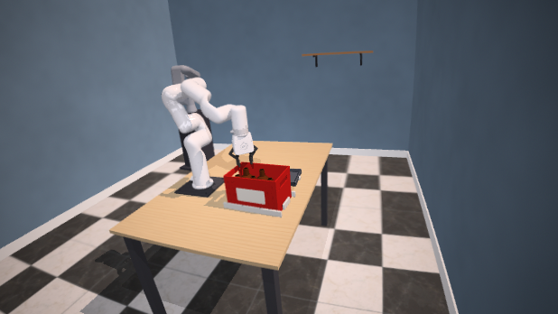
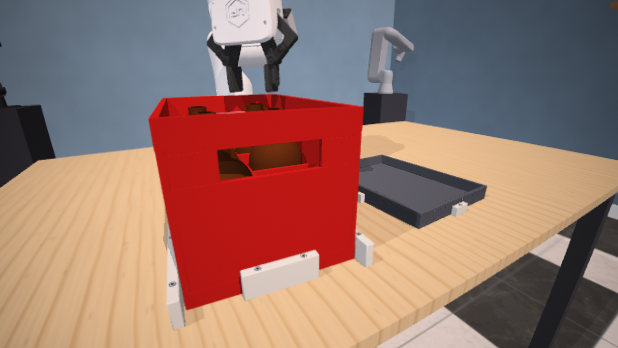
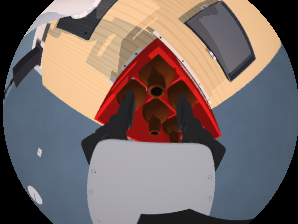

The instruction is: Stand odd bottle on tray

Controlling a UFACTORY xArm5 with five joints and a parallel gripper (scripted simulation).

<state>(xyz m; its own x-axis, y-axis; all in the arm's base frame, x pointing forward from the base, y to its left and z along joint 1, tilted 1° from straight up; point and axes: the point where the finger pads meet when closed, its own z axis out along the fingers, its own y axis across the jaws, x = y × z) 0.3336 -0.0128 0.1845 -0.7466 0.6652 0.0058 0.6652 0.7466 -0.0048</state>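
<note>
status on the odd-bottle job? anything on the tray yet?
Nothing done yet: the tray holds no bottle, and the brown bottles are in the red crate. In hand: the gripper hangs open over the crate, gripping nothing. Left: lift the odd bottle, stand it on the tray, release.

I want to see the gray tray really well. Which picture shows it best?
The exterior view: the dark gray tray sits large beside the red crate, with its rim and inside showing. The wrist view shows it small and curved at the edge. In the top view the crate hides most of it.
</note>
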